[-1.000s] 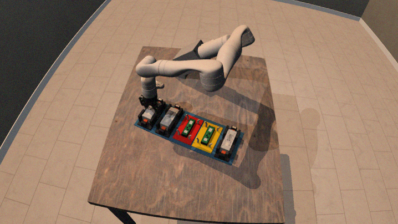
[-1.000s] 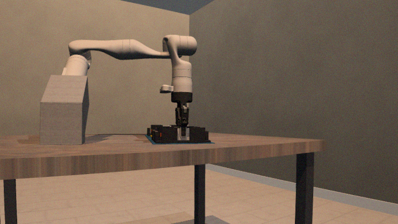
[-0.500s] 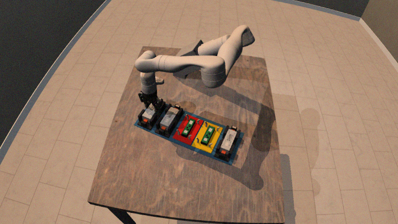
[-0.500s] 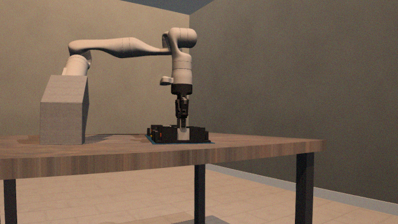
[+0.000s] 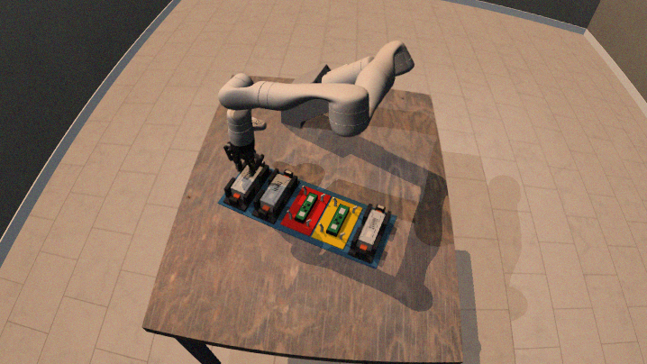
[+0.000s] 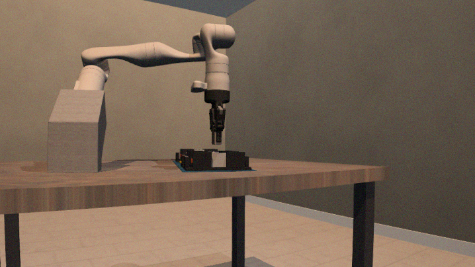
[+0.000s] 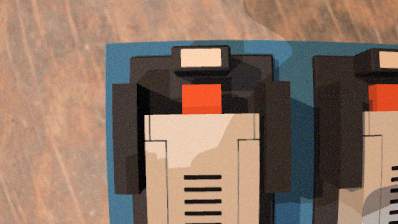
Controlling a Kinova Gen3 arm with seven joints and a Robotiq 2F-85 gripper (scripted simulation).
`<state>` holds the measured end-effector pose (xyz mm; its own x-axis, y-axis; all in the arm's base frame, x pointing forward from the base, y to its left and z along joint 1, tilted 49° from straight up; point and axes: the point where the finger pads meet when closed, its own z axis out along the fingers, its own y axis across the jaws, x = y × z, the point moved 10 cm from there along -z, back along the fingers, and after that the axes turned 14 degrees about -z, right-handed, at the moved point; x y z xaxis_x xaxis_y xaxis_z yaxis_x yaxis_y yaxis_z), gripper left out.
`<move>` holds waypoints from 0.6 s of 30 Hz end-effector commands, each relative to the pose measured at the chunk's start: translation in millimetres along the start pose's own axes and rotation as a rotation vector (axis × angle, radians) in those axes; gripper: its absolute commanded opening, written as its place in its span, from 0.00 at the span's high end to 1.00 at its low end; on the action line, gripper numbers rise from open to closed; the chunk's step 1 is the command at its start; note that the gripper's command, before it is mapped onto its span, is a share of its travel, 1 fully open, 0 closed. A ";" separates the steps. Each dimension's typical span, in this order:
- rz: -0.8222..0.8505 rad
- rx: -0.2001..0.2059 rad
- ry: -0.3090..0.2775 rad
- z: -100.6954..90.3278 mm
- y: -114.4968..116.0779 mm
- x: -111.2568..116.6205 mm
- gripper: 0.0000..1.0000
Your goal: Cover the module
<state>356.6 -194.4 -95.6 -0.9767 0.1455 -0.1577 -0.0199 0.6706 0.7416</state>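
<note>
My gripper (image 5: 245, 168) (image 6: 216, 143) hangs just above the leftmost holder. Its fingers are apart and partly open, with nothing between them. The leftmost cover (image 5: 243, 186) (image 7: 200, 157), white with black slots, sits in its holder (image 7: 126, 140) below the gripper. A second cover (image 5: 274, 192) (image 7: 384, 155) sits in the holder to its right. A third cover (image 5: 371, 230) sits in the holder at the far right. The yellow base plate (image 5: 337, 241) bears a green module (image 5: 338, 220), uncovered. The fingertips are outside the wrist view.
A red base plate (image 5: 300, 227) with another green module (image 5: 305, 208) lies between the second holder and the yellow plate. Small grey clips stand around both modules. Dark holder walls rise beside each cover. Everything stands on a blue board (image 7: 300, 65) on the wooden table (image 5: 280, 307).
</note>
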 end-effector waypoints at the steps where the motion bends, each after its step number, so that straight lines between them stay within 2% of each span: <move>1: 0.000 0.001 -0.001 -2.9 -0.2 -0.3 1.00; 18: 0.000 0.001 -0.001 -2.8 -0.2 -0.2 0.99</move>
<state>356.2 -195.7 -94.3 -0.9768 0.1452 -0.1576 -0.0200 0.6703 0.7418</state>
